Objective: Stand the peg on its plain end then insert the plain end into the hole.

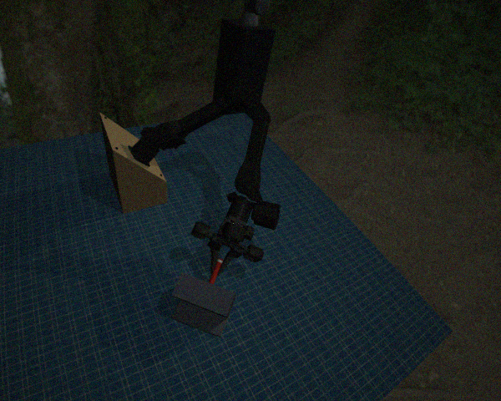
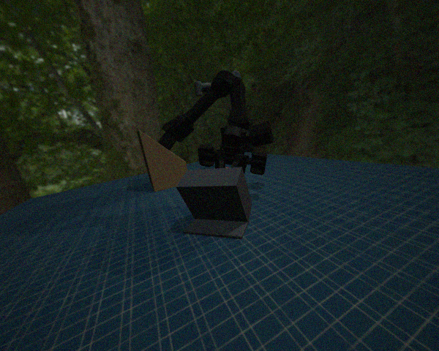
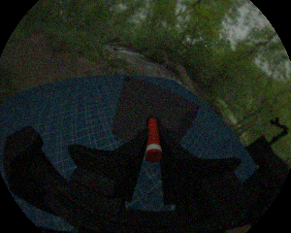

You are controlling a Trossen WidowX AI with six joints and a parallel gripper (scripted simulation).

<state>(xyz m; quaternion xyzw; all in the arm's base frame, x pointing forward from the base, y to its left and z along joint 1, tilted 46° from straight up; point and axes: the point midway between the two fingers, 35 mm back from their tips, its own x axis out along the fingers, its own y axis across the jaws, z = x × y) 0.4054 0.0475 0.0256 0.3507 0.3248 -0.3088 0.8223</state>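
Table [image 1: 328, 311] [image 2: 325, 264] [image 3: 82, 107] carries the sloped panel [image 1: 140, 185] [image 2: 162, 166], its hole indiscernible, and a grey block [image 1: 203, 295] [image 2: 216, 177] [image 3: 141, 104]. Nearby, the end effector [image 1: 220, 264] [image 2: 232, 166] [image 3: 153, 132] pinches the red peg [image 1: 215, 271] [image 2: 227, 167] [image 3: 153, 132], white band [image 1: 220, 261] [image 3: 153, 147] uppermost, presumably leaving its plain end free for standing; table contact is unclear.

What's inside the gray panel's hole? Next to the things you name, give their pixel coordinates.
A dark spot at the hole, and the red peg [image 1: 215, 272] [image 3: 153, 133] points at it. The gray panel [image 1: 204, 294] [image 2: 212, 178] [image 3: 152, 104] hides whatever is deeper, so I can't tell.
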